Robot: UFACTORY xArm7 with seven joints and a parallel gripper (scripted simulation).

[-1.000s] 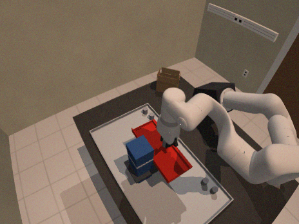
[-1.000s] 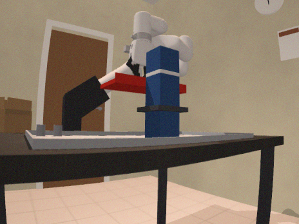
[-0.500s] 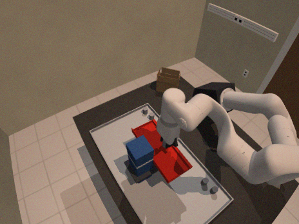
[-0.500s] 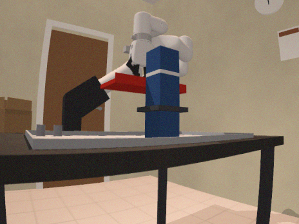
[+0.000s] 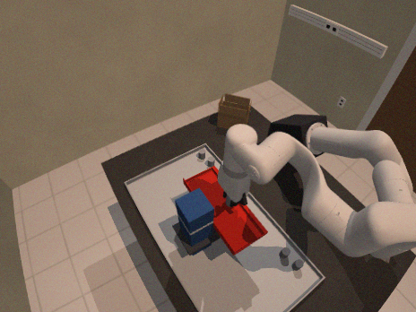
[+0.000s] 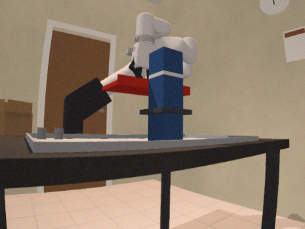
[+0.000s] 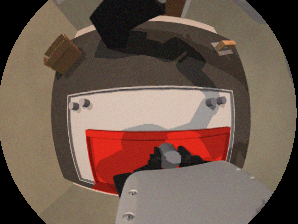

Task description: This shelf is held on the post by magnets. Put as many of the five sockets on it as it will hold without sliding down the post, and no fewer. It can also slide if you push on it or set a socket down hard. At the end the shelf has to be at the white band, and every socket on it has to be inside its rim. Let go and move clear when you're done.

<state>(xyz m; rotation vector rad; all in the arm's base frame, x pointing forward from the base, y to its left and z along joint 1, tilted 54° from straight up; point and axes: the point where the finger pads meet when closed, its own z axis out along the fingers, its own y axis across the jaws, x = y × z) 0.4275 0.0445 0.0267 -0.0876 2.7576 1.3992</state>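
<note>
A blue post (image 5: 195, 210) (image 6: 165, 99) with a white band (image 6: 165, 74) stands on the grey tray (image 5: 152, 197) (image 6: 98, 143) (image 7: 133, 110). The red rimmed shelf (image 5: 242, 229) (image 6: 131, 86) (image 7: 107, 152) hangs on the post, its top just under the band. My gripper (image 5: 235, 203) (image 7: 167, 154) is shut on a grey socket (image 7: 172, 155) and holds it low over the shelf's middle, inside the rim. I cannot tell if the socket touches the shelf floor. Two sockets (image 5: 201, 155) (image 5: 211, 162) (image 6: 41, 133) stand at the tray's far corner. Two more (image 5: 284, 254) (image 5: 298, 264) stand at its near right corner.
A dark collar (image 6: 165, 112) rings the post below the shelf. The tray lies on a dark table (image 5: 134, 161) (image 6: 131, 161). A cardboard box (image 5: 234, 109) (image 6: 14, 116) (image 7: 60, 52) stands beyond the table's far end. The arm's black base (image 5: 298, 127) sits at the table's right side.
</note>
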